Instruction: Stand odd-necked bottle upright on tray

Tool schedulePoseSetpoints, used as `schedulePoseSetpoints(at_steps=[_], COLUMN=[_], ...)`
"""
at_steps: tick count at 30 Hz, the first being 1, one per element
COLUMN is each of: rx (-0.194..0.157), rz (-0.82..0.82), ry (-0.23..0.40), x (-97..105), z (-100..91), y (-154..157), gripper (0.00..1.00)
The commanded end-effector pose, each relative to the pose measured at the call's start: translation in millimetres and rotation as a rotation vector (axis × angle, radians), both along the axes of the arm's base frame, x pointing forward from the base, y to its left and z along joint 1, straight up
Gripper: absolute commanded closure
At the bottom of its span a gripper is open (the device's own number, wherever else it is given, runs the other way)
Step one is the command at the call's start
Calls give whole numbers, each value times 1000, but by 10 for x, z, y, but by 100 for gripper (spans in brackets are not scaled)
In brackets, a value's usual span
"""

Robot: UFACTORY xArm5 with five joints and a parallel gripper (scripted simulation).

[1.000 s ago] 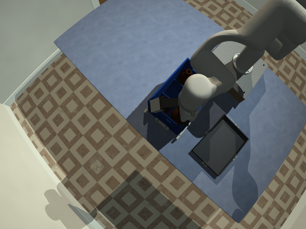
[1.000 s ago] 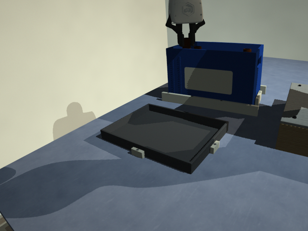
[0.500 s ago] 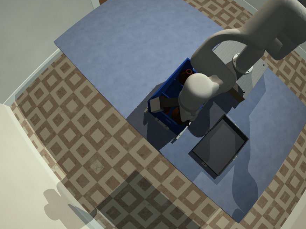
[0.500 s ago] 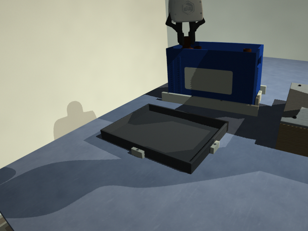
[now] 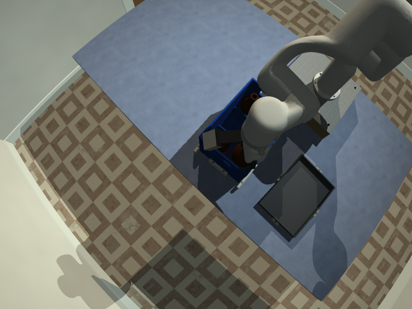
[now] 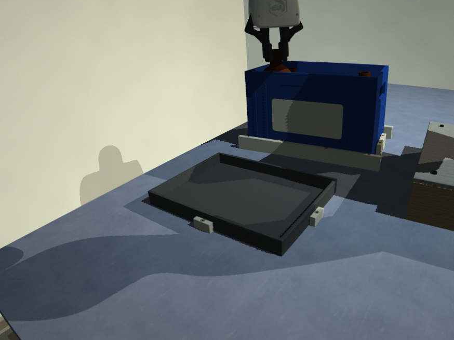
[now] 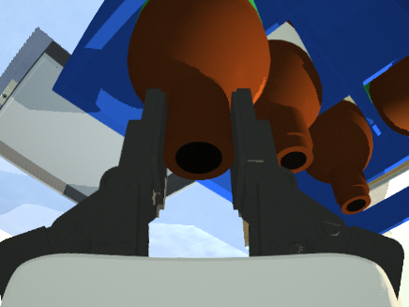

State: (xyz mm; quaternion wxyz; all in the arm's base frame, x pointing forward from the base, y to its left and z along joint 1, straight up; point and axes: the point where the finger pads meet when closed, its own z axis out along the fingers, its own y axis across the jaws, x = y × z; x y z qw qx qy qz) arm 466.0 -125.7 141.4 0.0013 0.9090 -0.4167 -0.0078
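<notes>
The gripper (image 6: 275, 52) (image 7: 198, 115) is closed on the neck of a bottle (image 6: 276, 62) (image 7: 199, 49), partly risen above the near wall of the crate (image 6: 261, 109) (image 5: 225, 116). Other bottles stand close beside it, within the crate's walls. The tray (image 5: 276, 219) (image 6: 242, 224) lies near, bearing nothing. From the top, the arm (image 5: 269, 116) hides part of the crate; the far bottles are cut off in the wrist view.

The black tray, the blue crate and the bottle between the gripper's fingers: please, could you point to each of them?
Black tray (image 5: 296, 195) (image 6: 242, 200): top and exterior views, on its floor.
Blue crate (image 6: 360, 116): exterior view, on its side wall.
Held bottle (image 7: 199, 39): wrist view, on its shoulder.
</notes>
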Motion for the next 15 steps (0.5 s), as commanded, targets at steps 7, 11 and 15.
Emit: schedulePoseSetpoints(at_steps=[7,11,15], rx=[-4,-4,-4], rz=[0,0,0], ry=[-14,-14,-14], x=[41,41,41], z=[165,205,222], y=[-11,-11,-11], gripper=[100,100,100])
